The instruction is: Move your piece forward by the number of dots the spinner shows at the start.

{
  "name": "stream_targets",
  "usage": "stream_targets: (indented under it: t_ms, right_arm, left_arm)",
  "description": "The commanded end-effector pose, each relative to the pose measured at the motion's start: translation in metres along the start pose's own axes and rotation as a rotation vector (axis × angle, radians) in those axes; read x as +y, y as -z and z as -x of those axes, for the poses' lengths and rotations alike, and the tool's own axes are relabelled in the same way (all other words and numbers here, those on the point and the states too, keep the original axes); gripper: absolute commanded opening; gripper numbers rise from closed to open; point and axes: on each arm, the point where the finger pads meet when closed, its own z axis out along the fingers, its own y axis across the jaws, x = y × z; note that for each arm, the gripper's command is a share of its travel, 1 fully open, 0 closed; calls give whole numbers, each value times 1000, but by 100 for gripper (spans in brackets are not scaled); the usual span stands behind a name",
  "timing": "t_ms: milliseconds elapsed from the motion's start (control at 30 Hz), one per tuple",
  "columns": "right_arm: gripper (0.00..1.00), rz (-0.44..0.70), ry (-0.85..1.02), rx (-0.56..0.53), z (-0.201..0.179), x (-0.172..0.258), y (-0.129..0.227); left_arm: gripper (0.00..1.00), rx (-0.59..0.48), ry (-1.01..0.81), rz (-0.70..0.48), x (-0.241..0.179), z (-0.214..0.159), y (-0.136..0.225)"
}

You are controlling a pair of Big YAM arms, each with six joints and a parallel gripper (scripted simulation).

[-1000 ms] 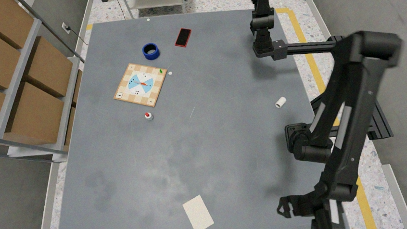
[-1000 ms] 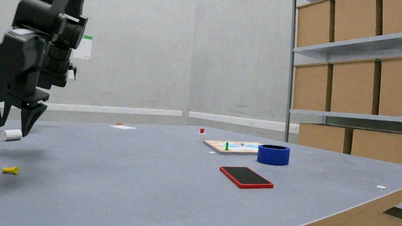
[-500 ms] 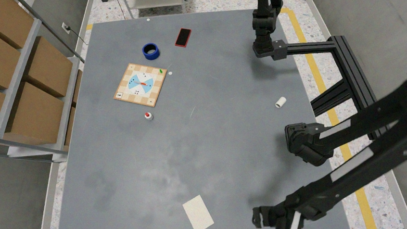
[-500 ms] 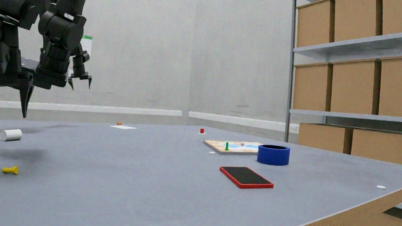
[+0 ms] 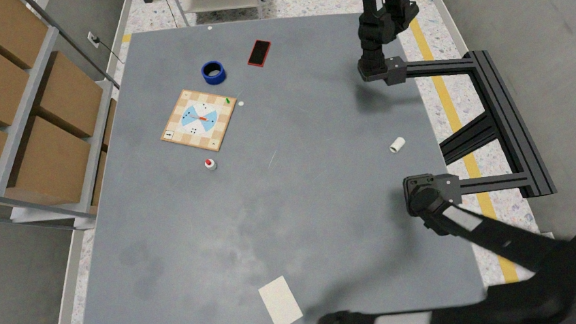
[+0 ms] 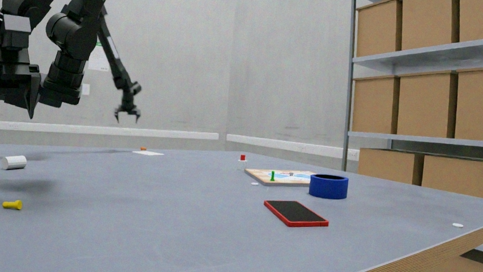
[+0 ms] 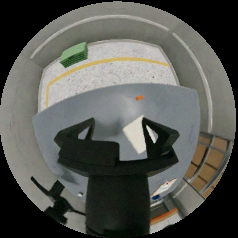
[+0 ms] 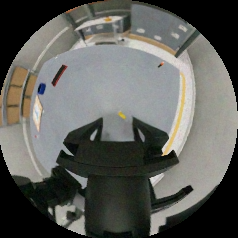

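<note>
The board (image 5: 217, 133) (image 6: 256, 175) lies at the table's far side, with a spinner (image 5: 202, 120) whose red arrow lies between dotted sectors; which end points is too small to tell. A green piece (image 5: 227, 101) (image 6: 272, 175) stands on a corner square. A yellow piece (image 6: 12, 204) (image 8: 122, 115) lies on its side; in the right wrist view it shows just beyond my open right gripper (image 8: 118, 119), which is high above it and empty. An orange piece (image 6: 143, 148) (image 7: 140, 98) lies near the white card (image 5: 280, 300) (image 7: 134, 135). My left gripper (image 6: 127, 120) (image 7: 118, 119) is open and empty, high above the card's area.
A blue ring (image 5: 203, 73) (image 6: 327, 189) and a red-edged phone (image 5: 259, 53) (image 6: 297, 212) lie near the board. A red-capped bottle (image 5: 210, 164) stands beside it. A white cylinder (image 5: 397, 144) (image 6: 13, 162) lies near the arm mounts. White discs (image 5: 240, 103) (image 5: 209, 28) lie on the table.
</note>
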Motion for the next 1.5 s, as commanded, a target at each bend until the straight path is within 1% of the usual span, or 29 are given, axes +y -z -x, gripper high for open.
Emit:
stream_targets:
  t_ms: [0,100,167,300,433,500,567,633,667,700,867,933,1067,1133,1300,1400,1467]
  right_arm:
    - [60,-17,145,-40,6,-11,7]
    - [60,-28,158,-78,8,-10,11]
    - [60,-26,132,-90,8,-6,11]
    - [60,26,74,-60,11,-5,1]
    - [60,88,1,47,16,-5,-24]
    - [60,115,-15,123,19,-3,-41]
    - [60,115,-15,123,19,-3,-41]
    - [60,132,-18,206,24,-1,-62]
    - [60,135,-12,240,30,1,-72]
    - [60,135,-7,274,35,2,-84]
    - [60,107,38,399,71,22,-143]
    - [60,86,58,430,88,39,-168]
    - [60,38,98,456,122,85,-216]
    - [60,38,98,456,122,85,-216]
    - [60,-19,138,432,163,173,-265]
    - [60,-42,154,387,183,238,-283]
    - [60,-50,155,346,194,290,-291]
  left_arm:
    - [100,-44,13,-28,-32,26,-13]
    - [100,-59,-9,-5,-60,34,-36]
    - [100,-72,-17,7,-77,39,-50]
    - [100,-87,-23,19,-97,46,-66]
    - [100,-98,-26,28,-109,51,-76]
    - [100,-101,-25,32,-111,53,-79]
    - [100,-101,-25,32,-111,53,-79]
    - [100,-104,-21,35,-112,54,-81]
    - [100,-90,-33,42,-111,44,-85]
    - [100,-89,-33,42,-112,43,-86]
    - [100,-91,-32,38,-113,45,-85]
    - [100,-101,-24,32,-114,52,-80]
    - [100,-101,-24,32,-114,52,-80]
    - [100,-101,-24,32,-114,52,-80]
    - [100,-101,-24,32,-114,52,-80]
    - [100,-101,-24,32,-114,52,-80]
    - [100,-101,-24,32,-114,52,-80]
